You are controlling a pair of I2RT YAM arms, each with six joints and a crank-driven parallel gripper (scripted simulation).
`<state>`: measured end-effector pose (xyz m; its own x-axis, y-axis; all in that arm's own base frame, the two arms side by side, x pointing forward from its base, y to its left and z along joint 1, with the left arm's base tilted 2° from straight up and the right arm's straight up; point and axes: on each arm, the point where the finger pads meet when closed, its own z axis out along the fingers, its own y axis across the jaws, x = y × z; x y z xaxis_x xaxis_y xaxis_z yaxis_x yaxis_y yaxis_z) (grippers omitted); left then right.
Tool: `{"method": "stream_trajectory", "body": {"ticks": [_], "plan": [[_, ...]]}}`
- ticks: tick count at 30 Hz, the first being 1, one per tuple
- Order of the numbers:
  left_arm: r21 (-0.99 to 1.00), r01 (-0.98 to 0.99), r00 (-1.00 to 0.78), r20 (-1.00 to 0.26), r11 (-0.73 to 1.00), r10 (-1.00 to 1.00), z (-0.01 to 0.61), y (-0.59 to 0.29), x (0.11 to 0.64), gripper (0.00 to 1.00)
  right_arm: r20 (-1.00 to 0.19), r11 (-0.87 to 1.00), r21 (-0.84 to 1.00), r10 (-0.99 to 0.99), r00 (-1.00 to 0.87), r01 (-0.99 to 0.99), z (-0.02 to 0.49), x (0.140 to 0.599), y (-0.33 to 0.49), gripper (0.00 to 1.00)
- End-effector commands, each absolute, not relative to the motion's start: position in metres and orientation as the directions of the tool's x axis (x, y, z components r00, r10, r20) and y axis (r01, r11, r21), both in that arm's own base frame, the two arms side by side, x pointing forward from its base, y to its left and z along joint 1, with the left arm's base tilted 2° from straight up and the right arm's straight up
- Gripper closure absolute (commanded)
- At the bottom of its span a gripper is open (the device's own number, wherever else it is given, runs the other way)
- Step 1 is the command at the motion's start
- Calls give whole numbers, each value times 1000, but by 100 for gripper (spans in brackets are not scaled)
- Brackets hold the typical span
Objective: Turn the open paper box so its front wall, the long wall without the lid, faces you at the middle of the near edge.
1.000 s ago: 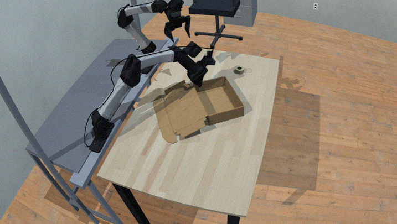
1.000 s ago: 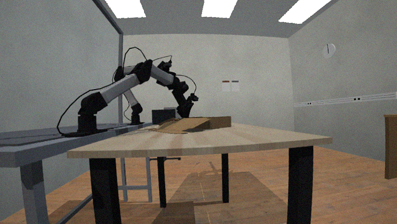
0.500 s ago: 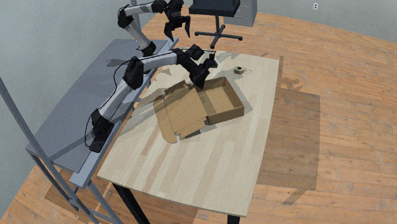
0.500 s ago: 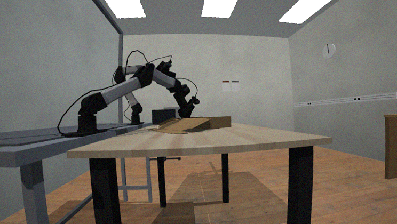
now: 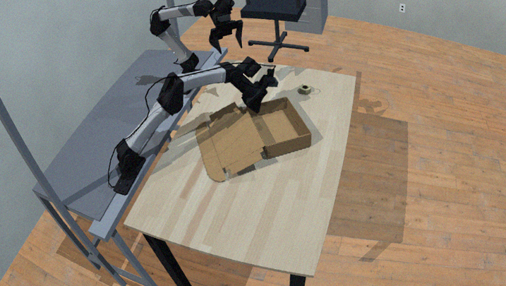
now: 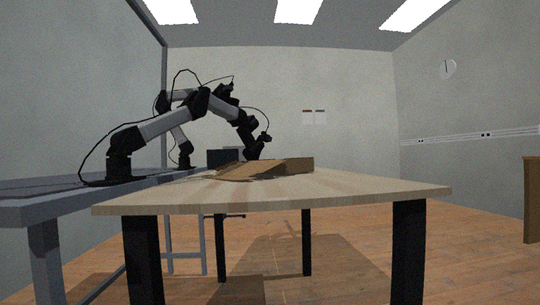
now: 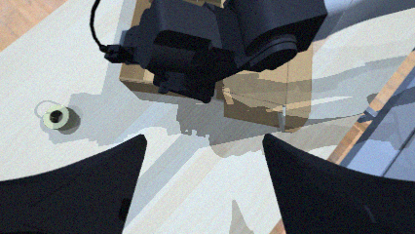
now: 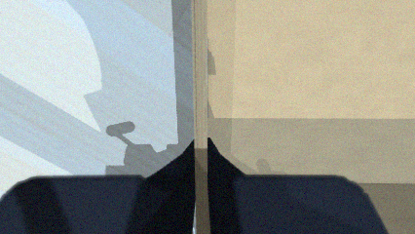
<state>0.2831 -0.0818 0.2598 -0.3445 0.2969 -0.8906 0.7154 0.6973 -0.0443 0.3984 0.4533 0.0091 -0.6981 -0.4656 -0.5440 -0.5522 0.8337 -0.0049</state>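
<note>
Black right gripper (image 5: 257,109) (image 6: 251,157) (image 7: 207,98) (image 8: 201,141) pinching side wall of open brown cardboard box (image 5: 289,146) (image 6: 300,165) (image 7: 141,87) (image 8: 201,73), fingers nearly closed; box sitting askew on pale wooden table (image 5: 273,223) (image 6: 268,204) (image 7: 29,156) (image 8: 39,112), lid towards robot. Black left gripper (image 5: 230,51) (image 7: 205,138) hovering empty, fully spread.

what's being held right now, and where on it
right gripper pinches the paper box by a short side wall, near the lid; left gripper holds nothing
</note>
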Motion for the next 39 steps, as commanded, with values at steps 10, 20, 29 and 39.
{"method": "stream_trajectory", "body": {"ticks": [10, 20, 29, 39], "plan": [[-15, 724, -308, -901, 689, 304, 274, -83, 286, 0, -602, 773, 10, -501, -621, -634, 41, 394, 446, 100], [-15, 724, -308, -901, 689, 305, 274, -83, 286, 0, -601, 725, 5, -549, -581, -689, 40, 384, 436, 100], [-15, 724, -308, -901, 689, 305, 274, -83, 286, 0, -602, 667, 0, -595, -533, -745, 39, 375, 426, 100], [-15, 724, -308, -901, 689, 305, 274, -83, 286, 0, -602, 614, -4, -632, -488, -789, 39, 367, 416, 100]]}}
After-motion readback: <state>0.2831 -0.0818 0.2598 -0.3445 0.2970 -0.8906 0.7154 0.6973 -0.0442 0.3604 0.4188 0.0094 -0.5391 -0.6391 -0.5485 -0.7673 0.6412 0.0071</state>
